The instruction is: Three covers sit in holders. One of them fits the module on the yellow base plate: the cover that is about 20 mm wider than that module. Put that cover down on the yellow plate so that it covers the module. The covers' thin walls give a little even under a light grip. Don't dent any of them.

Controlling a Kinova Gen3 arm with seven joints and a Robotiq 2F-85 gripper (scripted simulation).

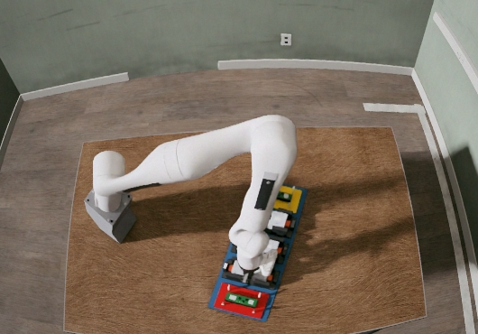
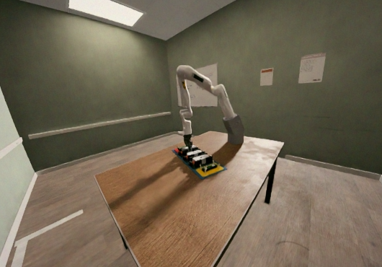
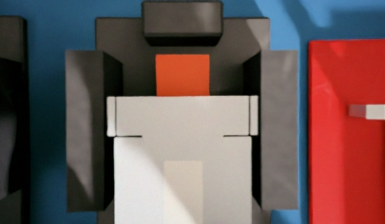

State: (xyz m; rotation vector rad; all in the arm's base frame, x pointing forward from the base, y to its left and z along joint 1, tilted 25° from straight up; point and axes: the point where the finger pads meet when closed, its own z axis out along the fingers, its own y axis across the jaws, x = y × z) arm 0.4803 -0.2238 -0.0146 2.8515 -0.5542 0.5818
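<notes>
My gripper (image 1: 245, 277) (image 2: 189, 146) points down at the holder nearest the red plate and is shut on the white cover (image 1: 237, 268) (image 3: 183, 145) there. The fingers are outside the wrist view. This cover seems raised slightly in its dark holder (image 3: 279, 130). Its long sides sit slightly inward of its wider end strip in the wrist view. The middle cover (image 1: 271, 245) (image 2: 194, 153) and the cover nearest the yellow plate (image 1: 280, 218) (image 2: 202, 158) sit in their holders. The yellow plate (image 1: 292, 206) (image 2: 206, 174) bears a green module (image 1: 285, 196) (image 2: 209, 167).
The red plate (image 1: 219, 302) (image 3: 325, 175) bears a green module (image 1: 241, 299) and thin white posts. It lies beside the gripped cover's holder. The blue board (image 1: 264, 315) (image 3: 45, 150) carries both plates and all the holders, on the wooden table (image 1: 355, 226) (image 2: 179, 216).
</notes>
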